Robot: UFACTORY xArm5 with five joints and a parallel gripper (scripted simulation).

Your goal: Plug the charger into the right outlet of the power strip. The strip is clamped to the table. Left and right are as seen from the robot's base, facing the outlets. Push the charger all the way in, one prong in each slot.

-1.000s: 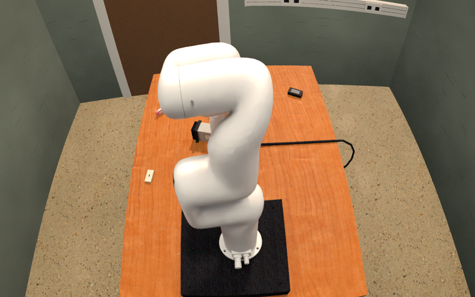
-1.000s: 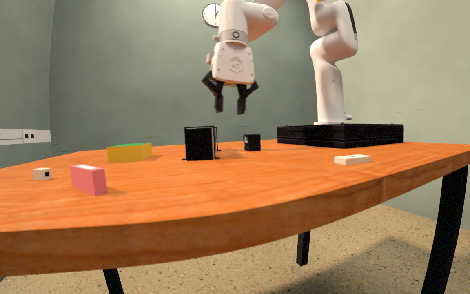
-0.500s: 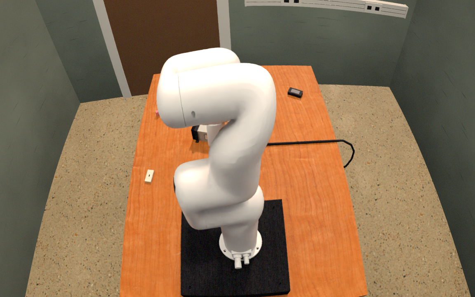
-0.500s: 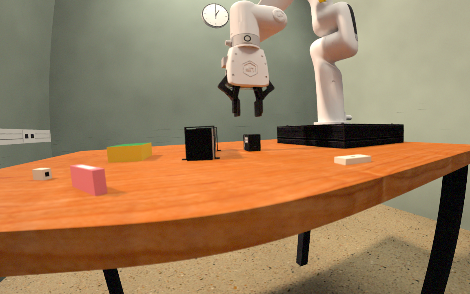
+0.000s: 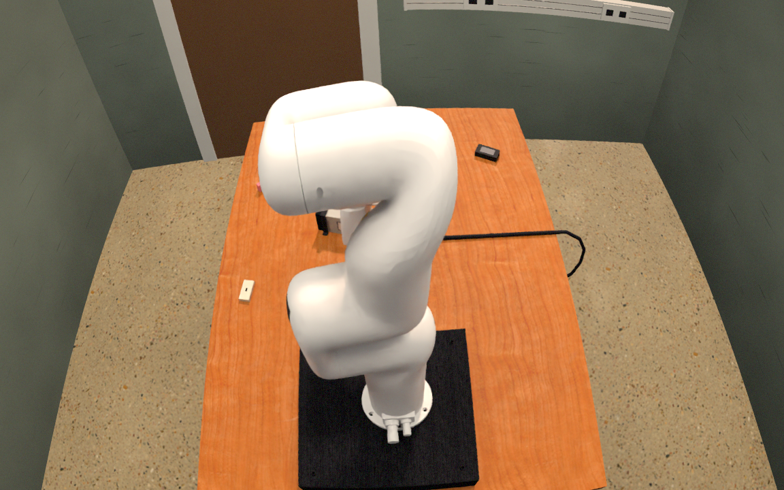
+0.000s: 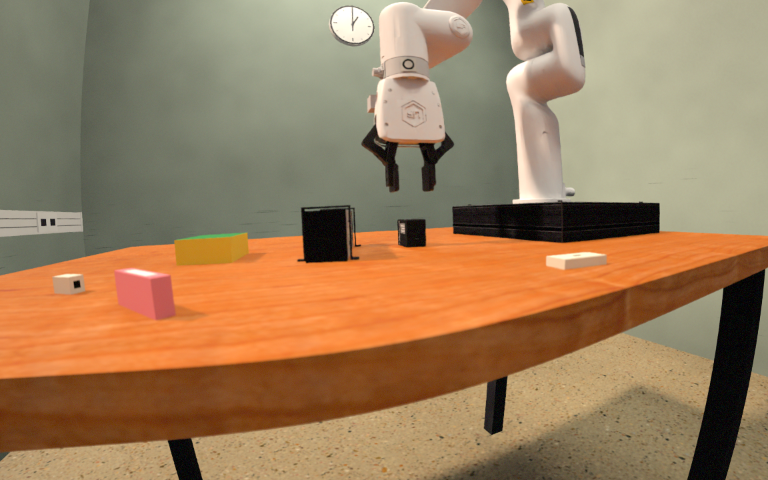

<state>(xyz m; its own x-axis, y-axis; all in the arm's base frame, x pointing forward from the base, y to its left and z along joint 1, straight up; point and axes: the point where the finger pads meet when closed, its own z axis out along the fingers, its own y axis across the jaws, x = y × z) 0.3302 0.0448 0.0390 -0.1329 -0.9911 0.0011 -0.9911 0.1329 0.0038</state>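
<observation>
Jaws half open, empty, pointing down, hung high above charger (image 6: 411, 232); strip (image 6: 327, 234) stands just beside.
</observation>
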